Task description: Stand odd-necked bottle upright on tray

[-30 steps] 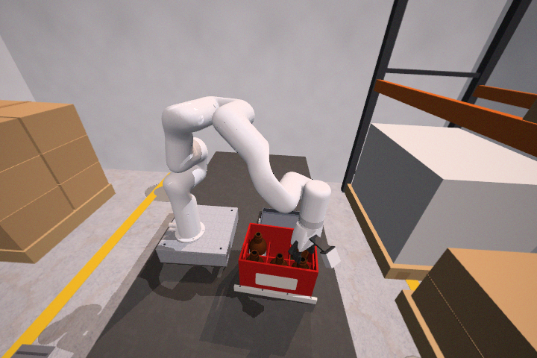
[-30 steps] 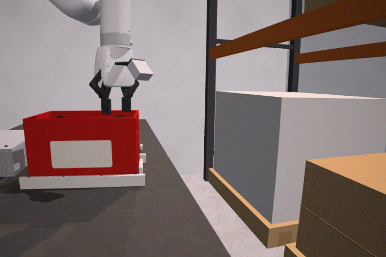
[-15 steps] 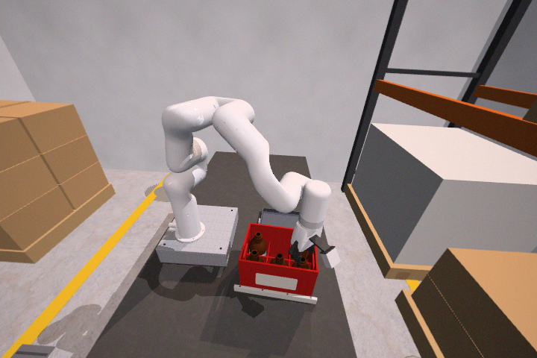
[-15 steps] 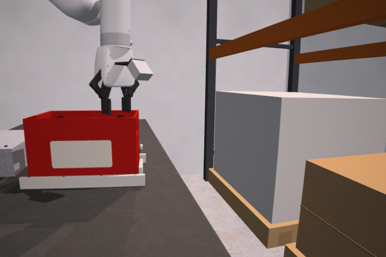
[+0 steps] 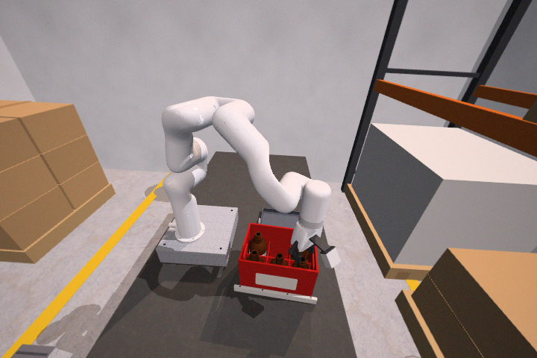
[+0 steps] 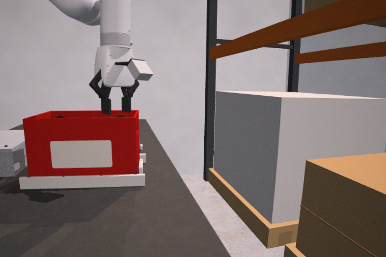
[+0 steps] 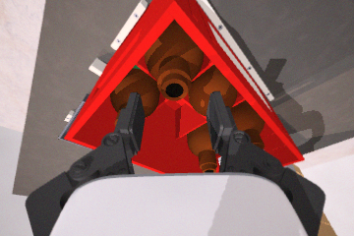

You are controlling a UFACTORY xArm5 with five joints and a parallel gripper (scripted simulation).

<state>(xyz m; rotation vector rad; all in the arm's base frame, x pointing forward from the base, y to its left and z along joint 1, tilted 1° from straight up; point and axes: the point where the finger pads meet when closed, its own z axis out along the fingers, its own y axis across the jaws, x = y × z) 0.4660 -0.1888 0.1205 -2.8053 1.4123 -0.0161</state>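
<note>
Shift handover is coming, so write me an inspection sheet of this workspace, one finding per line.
Surface: dark mat, shadows across it.
Bottles: five brown ones seen in the wrist view, all in the crate.
Crate: red, pale label on its side, white strip along its foot.
Tray: grey, behind the crate, partly hidden; bottles on it: nothing seen.
Clutter: nothing seen.
Claw: open, over the crate, holding nothing.
Cables: nothing seen.
Surroundings: stacked cartons, rack with orange beams.
</note>
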